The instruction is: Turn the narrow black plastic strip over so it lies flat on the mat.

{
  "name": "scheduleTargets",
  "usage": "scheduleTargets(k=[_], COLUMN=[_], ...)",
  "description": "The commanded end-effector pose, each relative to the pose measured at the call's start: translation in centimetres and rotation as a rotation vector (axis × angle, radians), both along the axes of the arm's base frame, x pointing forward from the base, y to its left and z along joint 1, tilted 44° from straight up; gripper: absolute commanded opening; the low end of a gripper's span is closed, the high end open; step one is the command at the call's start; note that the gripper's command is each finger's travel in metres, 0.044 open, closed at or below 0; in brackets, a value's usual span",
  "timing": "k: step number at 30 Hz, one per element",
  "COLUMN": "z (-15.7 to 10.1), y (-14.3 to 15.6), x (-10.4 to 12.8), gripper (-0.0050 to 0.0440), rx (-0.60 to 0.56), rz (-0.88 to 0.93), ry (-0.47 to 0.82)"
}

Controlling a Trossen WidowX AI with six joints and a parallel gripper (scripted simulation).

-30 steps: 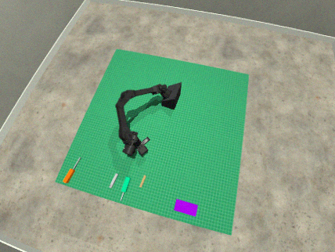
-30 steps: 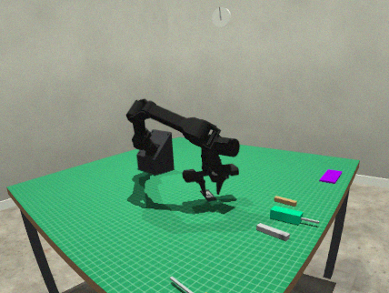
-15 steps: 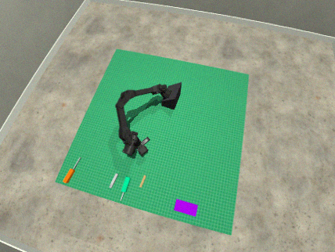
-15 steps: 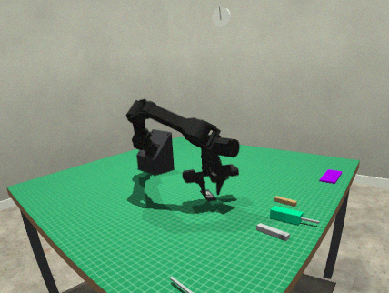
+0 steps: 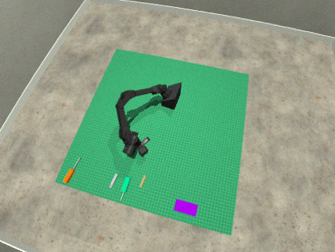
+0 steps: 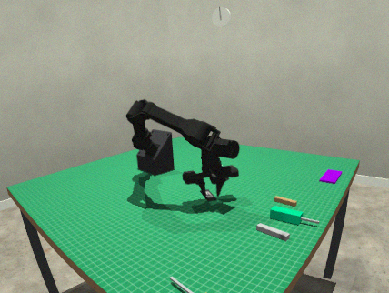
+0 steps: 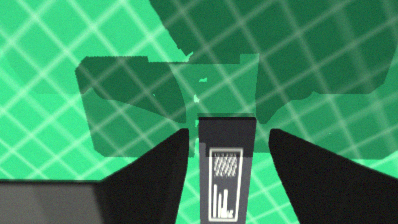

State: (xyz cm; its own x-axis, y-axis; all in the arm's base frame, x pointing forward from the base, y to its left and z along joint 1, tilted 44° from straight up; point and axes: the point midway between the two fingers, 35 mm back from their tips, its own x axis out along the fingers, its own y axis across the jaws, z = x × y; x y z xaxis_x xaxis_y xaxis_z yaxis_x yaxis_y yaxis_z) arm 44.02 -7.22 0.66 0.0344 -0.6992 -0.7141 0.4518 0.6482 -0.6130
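Over green mat (image 5: 196, 117) (image 6: 91, 200) (image 7: 30, 30), reach with black arm (image 5: 122, 117) (image 6: 173, 120). Claw (image 5: 137, 147) (image 6: 214, 196) (image 7: 228, 136) part-spread, gap showing both sides, not gripping. Black strip (image 5: 146, 141) (image 6: 209, 195) (image 7: 225, 134) between fingertips, label (image 7: 225, 185) facing wrist camera; can't tell if touching mat. Probably about to grab: center first, squeeze gently near end, lift enough for swing, then roll over, keeping well away from screwdrivers and small bars.
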Motion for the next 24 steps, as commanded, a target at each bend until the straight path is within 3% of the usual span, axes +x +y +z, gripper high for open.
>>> scheduleTargets(k=[1, 24], z=[0.18, 0.04], y=[-0.16, -0.39], x=[0.1, 0.18], gripper=[0.0213, 0.0213], rx=[-0.002, -0.002], rz=[0.003, 0.003], ry=[-0.005, -0.009])
